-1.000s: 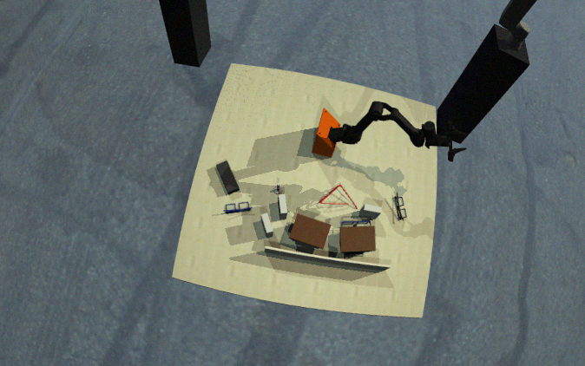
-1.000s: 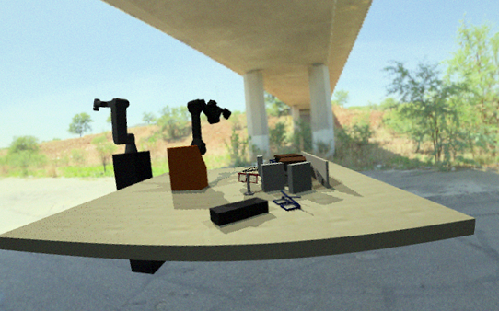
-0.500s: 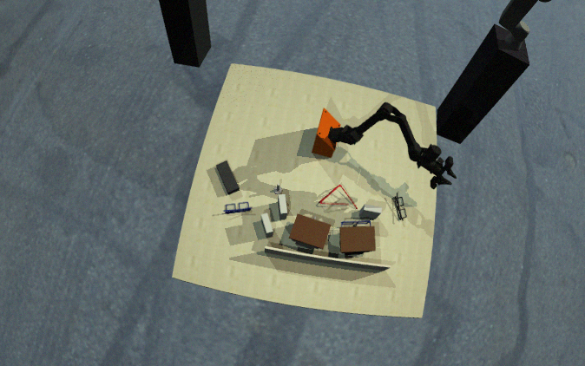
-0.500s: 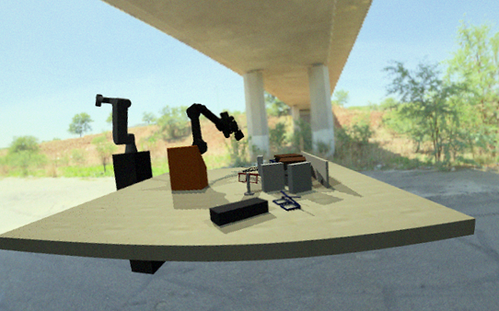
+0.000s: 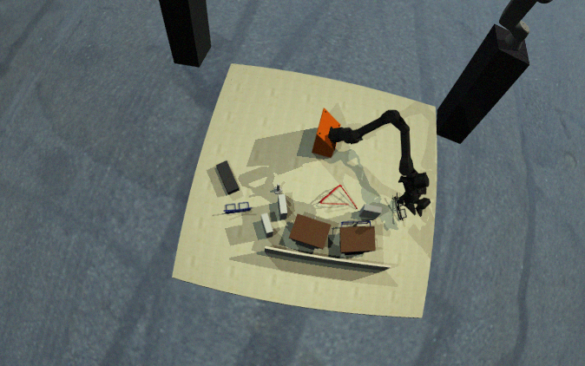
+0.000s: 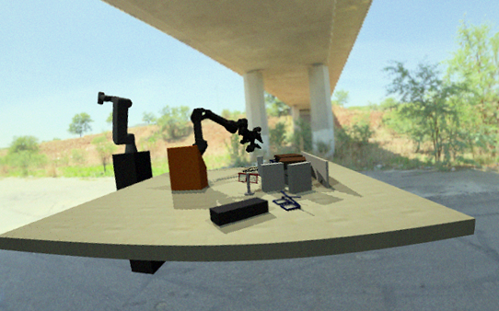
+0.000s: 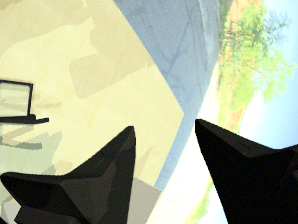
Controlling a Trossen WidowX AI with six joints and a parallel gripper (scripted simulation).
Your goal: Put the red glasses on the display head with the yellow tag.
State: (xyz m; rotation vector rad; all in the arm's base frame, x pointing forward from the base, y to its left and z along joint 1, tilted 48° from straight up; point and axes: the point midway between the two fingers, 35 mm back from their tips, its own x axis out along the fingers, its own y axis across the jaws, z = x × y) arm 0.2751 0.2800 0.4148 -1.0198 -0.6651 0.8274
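Note:
The red glasses (image 5: 340,186) (image 6: 242,173) are a thin red outline near the middle of the table, away from the gripper. My gripper (image 5: 420,209) (image 6: 257,146) (image 7: 165,128) is partly open and empty, raised near the table's right edge in the top view. Two brown-topped blocks (image 5: 310,231) (image 5: 358,239) stand side by side where the display heads seem to be; their faces are hidden from above. No yellow tag can be made out. Blue glasses (image 5: 356,223) show at the front edge of the right block.
Black glasses (image 5: 403,213) (image 7: 30,119) are close to the gripper. More blue glasses (image 5: 238,211) lie at the far side. Grey panels (image 6: 272,177) (image 6: 299,177), a small stand (image 6: 248,187), a black box (image 5: 227,177) (image 6: 239,211), an orange block (image 6: 187,170) and a long wall (image 5: 325,258) stand around.

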